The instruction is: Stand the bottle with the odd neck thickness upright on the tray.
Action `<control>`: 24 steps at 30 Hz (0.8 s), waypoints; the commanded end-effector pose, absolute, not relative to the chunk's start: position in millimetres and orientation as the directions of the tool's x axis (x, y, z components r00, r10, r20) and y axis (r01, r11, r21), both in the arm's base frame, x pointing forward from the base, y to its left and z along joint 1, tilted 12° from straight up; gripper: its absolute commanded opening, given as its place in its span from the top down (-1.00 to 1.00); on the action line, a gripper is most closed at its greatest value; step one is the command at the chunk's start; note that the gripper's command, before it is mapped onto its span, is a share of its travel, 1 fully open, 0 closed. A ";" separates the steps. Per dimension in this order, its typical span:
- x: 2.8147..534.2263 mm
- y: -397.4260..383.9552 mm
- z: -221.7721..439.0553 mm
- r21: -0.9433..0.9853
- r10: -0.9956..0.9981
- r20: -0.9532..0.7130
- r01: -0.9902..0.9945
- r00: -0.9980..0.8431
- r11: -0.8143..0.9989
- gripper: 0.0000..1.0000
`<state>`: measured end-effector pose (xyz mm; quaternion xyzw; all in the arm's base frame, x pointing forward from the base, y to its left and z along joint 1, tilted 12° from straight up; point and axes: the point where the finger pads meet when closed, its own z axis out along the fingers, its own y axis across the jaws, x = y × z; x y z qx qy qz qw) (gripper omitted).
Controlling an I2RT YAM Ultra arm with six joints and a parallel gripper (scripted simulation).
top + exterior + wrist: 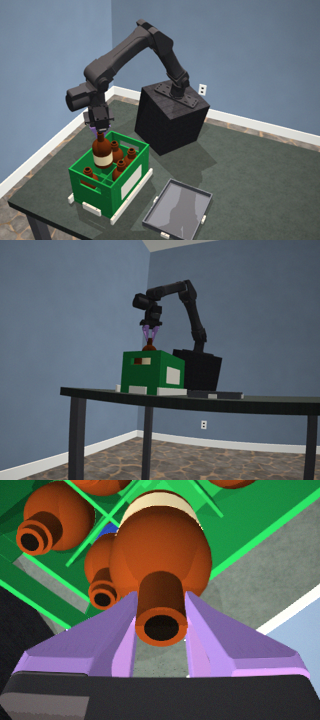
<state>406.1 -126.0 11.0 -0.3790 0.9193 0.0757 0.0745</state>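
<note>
My gripper [101, 135] [150, 341] [161, 601] is shut on the neck of a brown bottle [102, 149] [149, 348] [160, 547] with a cream label. This bottle hangs about upright, its base raised but still below the rim of the green crate [80, 193] [139, 376] [250, 527]. Four other brown bottles [116, 153] [131, 158] [118, 172] [89, 178] [70, 517] [101, 562] stand in crate compartments. Their lower parts are hidden. I cannot tell reliably how the neck thicknesses compare. The grey tray [162, 206] [227, 395] bears no bottle.
White blocks [91, 208] [137, 390] and a long white strip [131, 197] [171, 391] lie along the crate's foot. Small white blocks [164, 235] [212, 396] stand at the tray's edges. The black arm base block [165, 131] [201, 371] stands behind the crate.
</note>
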 end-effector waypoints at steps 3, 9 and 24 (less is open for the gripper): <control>415.2 -138.3 49.2 0.025 -0.683 -0.226 -0.705 -0.695 0.709 1.00; 415.0 -139.0 52.7 0.025 -0.683 -0.226 -0.705 -0.695 0.709 1.00; 414.6 -140.3 58.8 0.025 -0.682 -0.226 -0.704 -0.695 0.710 1.00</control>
